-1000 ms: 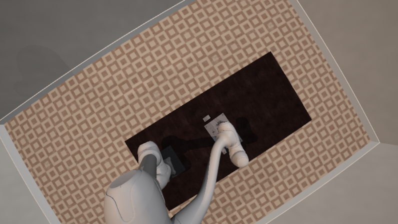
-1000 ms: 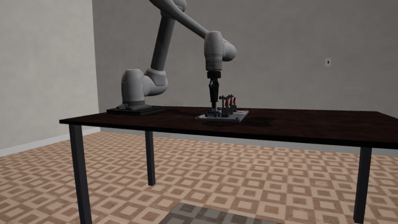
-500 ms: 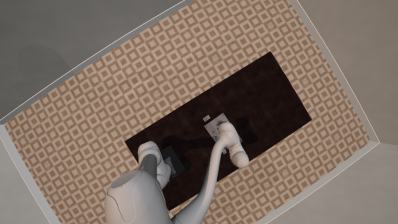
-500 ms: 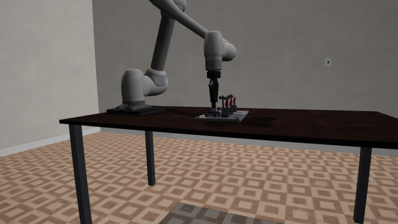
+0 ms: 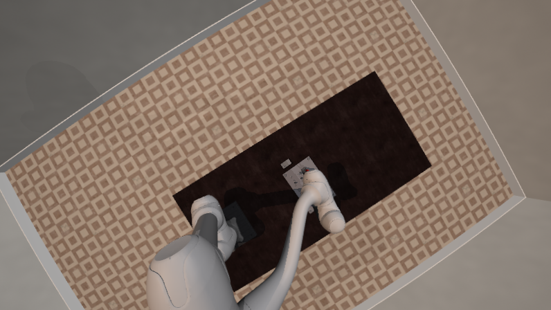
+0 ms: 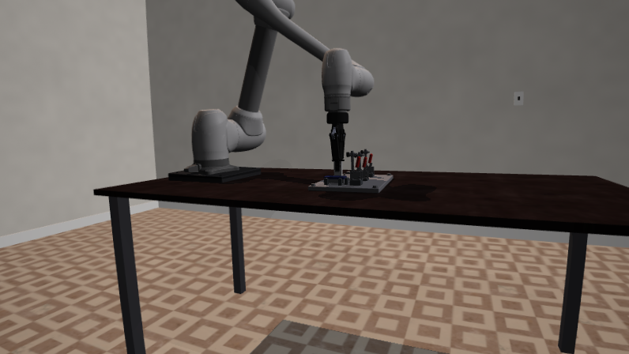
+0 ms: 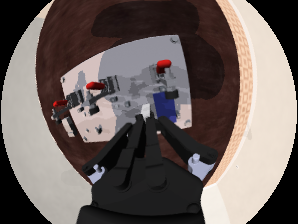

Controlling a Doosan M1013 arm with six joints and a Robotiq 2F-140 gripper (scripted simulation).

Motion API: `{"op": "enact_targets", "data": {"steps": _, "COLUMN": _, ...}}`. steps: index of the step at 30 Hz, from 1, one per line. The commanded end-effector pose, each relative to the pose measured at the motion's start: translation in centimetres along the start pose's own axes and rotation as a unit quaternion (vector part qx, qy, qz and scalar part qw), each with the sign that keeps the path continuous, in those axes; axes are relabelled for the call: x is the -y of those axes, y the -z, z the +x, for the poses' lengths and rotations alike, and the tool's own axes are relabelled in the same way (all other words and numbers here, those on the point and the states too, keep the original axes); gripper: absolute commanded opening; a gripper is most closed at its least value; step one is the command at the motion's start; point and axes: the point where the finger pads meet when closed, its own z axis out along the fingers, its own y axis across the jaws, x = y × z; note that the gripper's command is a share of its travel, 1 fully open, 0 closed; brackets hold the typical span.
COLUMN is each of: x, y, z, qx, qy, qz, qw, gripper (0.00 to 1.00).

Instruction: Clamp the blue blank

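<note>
- The pincer [image 6: 337, 168] [image 7: 147, 109] is pressed together with nothing in its grip; its tips point down just beside the blue blank, at the lower middle of the wrist picture.
- The blue blank [image 6: 329, 177] [image 7: 164, 106] lies on the fixture plate [image 5: 289, 178] [image 6: 318, 186] [image 7: 137, 57], right of centre in the wrist picture. It seems to be in its nest; exact contact with pads and blocks cannot be told.
- Left to do: its clamp's red handle [image 6: 358, 162] [image 7: 163, 66] appears unlocked, the bar standing up in the exterior picture. Perhaps a seating nudge comes first, then the clamping.
- A pale block [image 5: 285, 163] [image 7: 68, 126] lies off the plate's upper-left edge in the top picture, on the tabletop [image 5: 369, 115] [image 6: 483, 193] [image 7: 55, 60]. It may be the finished part; no slot is discernible, so that half looks done but unproven.
- Room is tight towards the upright clamps, right of the pincer in the exterior picture. Straight up looks the safest way out; sideways, the closed tips could catch the blank's edge or the clamp.

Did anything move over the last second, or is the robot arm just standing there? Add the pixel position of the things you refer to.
Nothing visibly changed. The pale grey robot arm [image 5: 295, 239] [image 6: 337, 72], the black two-fingered gripper [image 6: 337, 159] [image 7: 147, 109] at its end, the blue rectangular block [image 7: 164, 107] and the light grey metal plate [image 5: 291, 178] [image 6: 343, 188] [image 7: 145, 55] all stayed as they were. The gripper took hold of nothing visible and let nothing go.
</note>
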Motion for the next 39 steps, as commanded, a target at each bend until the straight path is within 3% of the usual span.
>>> {"op": "enact_targets", "data": {"steps": 1, "x": -0.01, "y": 0.01, "z": 0.00, "qx": 0.000, "qy": 0.000, "qz": 0.000, "qw": 1.000, "gripper": 0.00}}
{"op": "enact_targets", "data": {"steps": 39, "x": -0.81, "y": 0.01, "z": 0.00, "qx": 0.000, "qy": 0.000, "qz": 0.000, "qw": 1.000, "gripper": 0.00}}
